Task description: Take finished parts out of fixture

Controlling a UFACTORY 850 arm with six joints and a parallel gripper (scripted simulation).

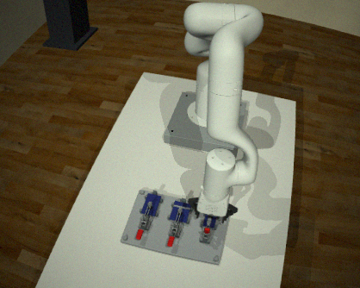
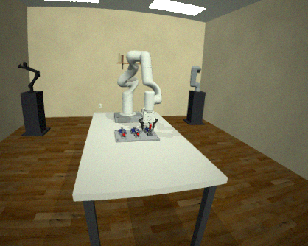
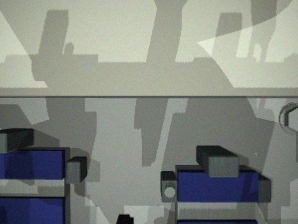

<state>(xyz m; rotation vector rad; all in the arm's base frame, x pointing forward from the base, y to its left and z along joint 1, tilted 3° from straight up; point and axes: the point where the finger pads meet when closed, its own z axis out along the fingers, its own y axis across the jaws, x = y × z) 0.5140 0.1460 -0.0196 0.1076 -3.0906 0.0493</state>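
Our gripper hangs spread wide and empty, directly over the third station of the fixture plate, the one farthest from the other two. Beneath it we see a blue part and a red clamp handle that looks raised; the other two handles lie low. All three parts sit in the fixture on the table. We cannot tell which carry slots. Our risk: releasing the blank's clamp by mistake, or fingers catching the clamp hardware on descent.
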